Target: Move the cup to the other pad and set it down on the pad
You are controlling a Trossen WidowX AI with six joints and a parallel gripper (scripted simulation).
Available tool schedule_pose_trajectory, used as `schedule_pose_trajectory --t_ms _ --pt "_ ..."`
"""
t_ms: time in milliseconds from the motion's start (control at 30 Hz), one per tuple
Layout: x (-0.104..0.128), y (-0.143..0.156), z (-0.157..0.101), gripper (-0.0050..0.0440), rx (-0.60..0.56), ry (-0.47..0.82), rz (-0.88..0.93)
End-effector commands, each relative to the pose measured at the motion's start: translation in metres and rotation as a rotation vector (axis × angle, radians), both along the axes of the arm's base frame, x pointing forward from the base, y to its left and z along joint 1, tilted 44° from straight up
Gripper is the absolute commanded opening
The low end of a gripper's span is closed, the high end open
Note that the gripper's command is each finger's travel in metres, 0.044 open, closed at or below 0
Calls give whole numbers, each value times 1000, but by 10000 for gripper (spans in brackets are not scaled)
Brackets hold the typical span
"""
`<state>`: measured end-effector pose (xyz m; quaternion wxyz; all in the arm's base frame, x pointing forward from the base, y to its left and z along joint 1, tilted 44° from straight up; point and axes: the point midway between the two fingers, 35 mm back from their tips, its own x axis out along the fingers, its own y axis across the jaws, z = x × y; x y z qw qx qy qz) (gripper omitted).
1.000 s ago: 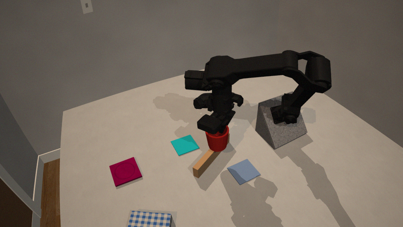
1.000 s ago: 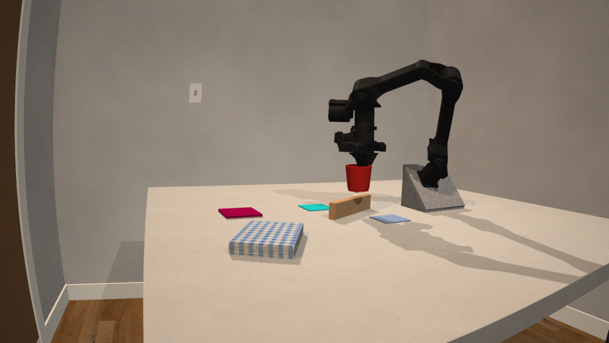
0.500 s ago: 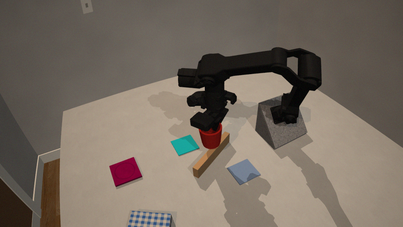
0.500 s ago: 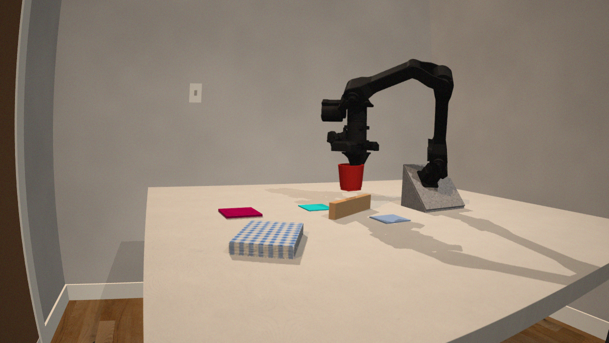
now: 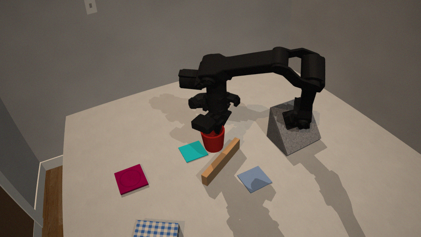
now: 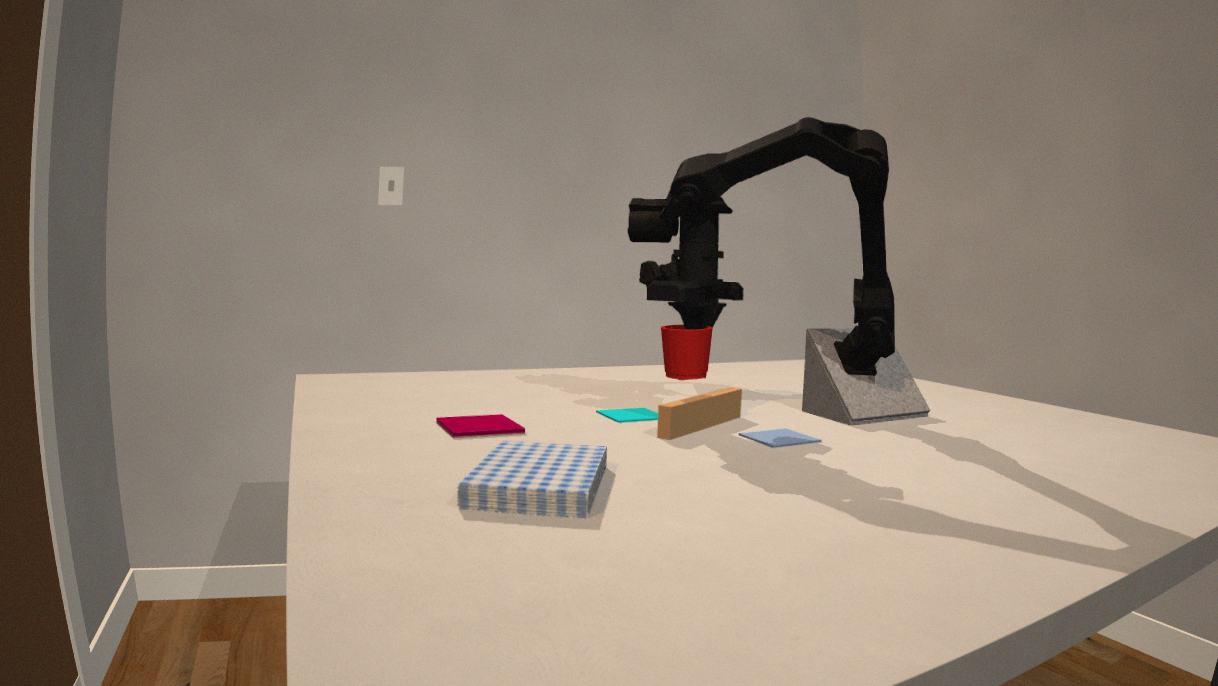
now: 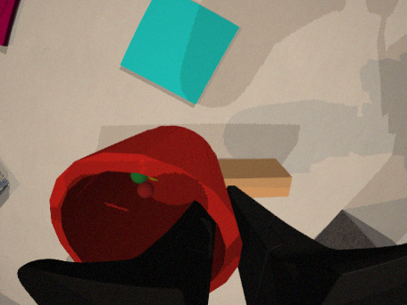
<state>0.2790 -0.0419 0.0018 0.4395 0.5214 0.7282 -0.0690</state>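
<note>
Red cup (image 7: 149, 187) wall pinched between the two black fingers of the gripper (image 7: 223, 217): one finger inside the rim, one outside, jaws nearly closed on the thin wall. Cup hangs upright below the jaws, off the table (image 6: 767, 545). Marbles (image 7: 142, 184) sit at the cup's bottom, green and red visible. Teal pad (image 5: 193, 151) lies on the table just below and beside the cup. Wooden bar (image 5: 221, 161) lies on the cup's other side. Blue pad (image 5: 254, 178) lies beyond the bar, well apart.
</note>
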Motion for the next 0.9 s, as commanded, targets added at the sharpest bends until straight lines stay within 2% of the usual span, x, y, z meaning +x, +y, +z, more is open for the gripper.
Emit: schedule_pose_trajectory --t_ms 0,867 --pt "9 -9 -1 0 -13 -23 0" --pt "33 -33 -21 0 -15 -24 0"
